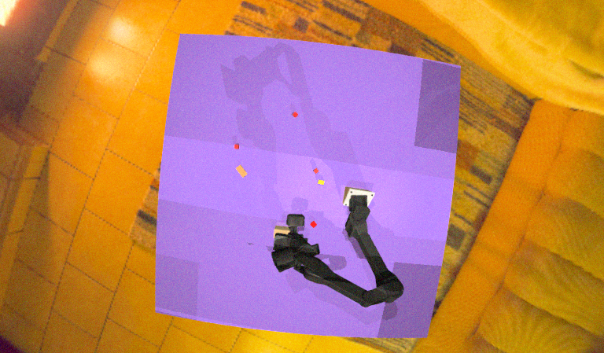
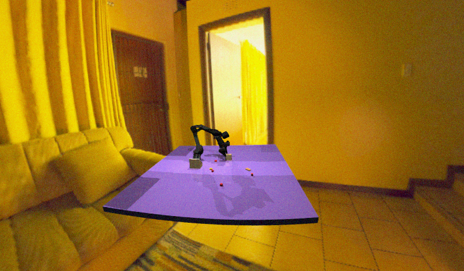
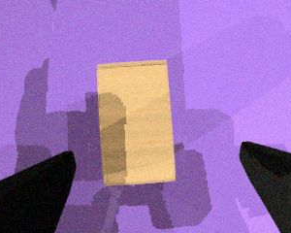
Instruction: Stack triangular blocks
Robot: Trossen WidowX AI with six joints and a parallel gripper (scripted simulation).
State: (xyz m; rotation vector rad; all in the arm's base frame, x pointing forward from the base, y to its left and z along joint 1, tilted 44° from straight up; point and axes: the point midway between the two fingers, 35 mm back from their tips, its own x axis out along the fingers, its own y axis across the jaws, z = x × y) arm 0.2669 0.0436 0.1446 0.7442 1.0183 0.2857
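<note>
My gripper (image 1: 281, 237) (image 2: 226, 154) (image 3: 159, 155) is standing wide open and holding nothing, a finger on either side of the wooden block (image 1: 281, 230) (image 2: 228, 156) (image 3: 137, 123) — neither one touching it in my wrist view. The block is resting on the purple table (image 1: 213, 277) (image 2: 191, 210) (image 3: 242, 58), and I'm judging the two wedges joined, with only my final withdrawal remaining. It's looking pale and grained, its top rectangular, a thin dark line running along one end — I can't tell whether that's the seam.

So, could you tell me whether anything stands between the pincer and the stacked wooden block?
Nothing visible does: in the wrist view, only purple tabletop shows between the open pincer's two fingers and the pale wooden block.
</note>
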